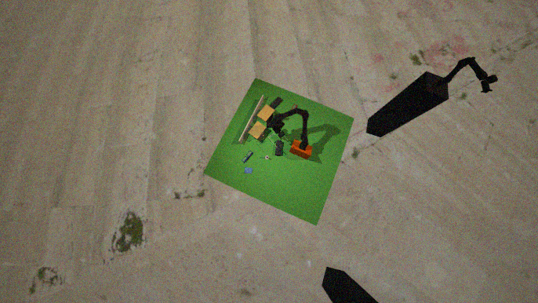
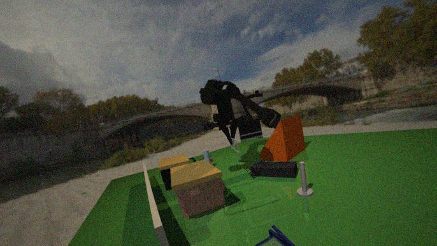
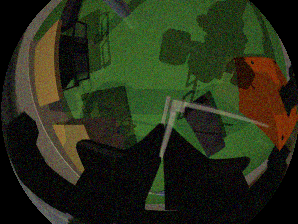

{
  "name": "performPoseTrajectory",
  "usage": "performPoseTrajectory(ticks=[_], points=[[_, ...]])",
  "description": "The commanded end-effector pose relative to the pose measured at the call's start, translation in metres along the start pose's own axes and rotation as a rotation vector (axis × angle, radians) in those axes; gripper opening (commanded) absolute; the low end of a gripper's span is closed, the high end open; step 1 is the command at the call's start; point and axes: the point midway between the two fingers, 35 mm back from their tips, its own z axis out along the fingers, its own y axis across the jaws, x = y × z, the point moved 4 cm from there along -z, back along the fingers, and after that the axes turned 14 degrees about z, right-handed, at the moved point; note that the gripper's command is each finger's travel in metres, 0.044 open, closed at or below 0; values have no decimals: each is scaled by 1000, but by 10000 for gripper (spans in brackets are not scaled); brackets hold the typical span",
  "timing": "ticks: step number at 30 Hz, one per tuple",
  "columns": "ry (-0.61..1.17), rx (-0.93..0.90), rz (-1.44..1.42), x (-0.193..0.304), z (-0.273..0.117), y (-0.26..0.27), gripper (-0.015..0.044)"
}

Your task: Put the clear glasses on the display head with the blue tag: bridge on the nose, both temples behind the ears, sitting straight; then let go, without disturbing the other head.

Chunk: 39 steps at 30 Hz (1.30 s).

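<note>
My gripper (image 2: pixel 233 143) (image 3: pixel 162 128) is shut on the clear glasses (image 2: pixel 236 148) (image 3: pixel 175 107). It holds them above the green surface; one pale temple reaches right in the wrist view. Two block-like display heads with tan tops stand to the gripper's left in the wrist view. The nearer one in the exterior view has a brownish-pink front (image 1: pixel 257 130) (image 2: pixel 200 195). The other head (image 1: pixel 266 113) (image 2: pixel 165 179) (image 3: pixel 47 70) has a dark front with black frames at it. The glasses are apart from both heads. I cannot make out the blue tag.
A pale rail (image 1: pixel 251 119) (image 2: pixel 151 194) runs behind the heads. A black case (image 1: pixel 278 148) (image 2: pixel 274 169) (image 3: pixel 206 122) lies near the orange arm base (image 1: pixel 301 150) (image 2: pixel 294 140) (image 3: pixel 262 95). A grey post (image 2: pixel 303 176) stands on a round foot. Blue-framed glasses (image 1: pixel 247 157) lie near a blue square (image 1: pixel 248 170).
</note>
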Motion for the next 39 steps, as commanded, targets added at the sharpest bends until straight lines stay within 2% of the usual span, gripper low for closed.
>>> performPoseTrajectory(ticks=[1,11,39], points=[[-11,-4,30,-19,5,-2,0],[-20,-9,93,-57,14,-8,0],[-16,-6,94,-55,36,-7,0]])
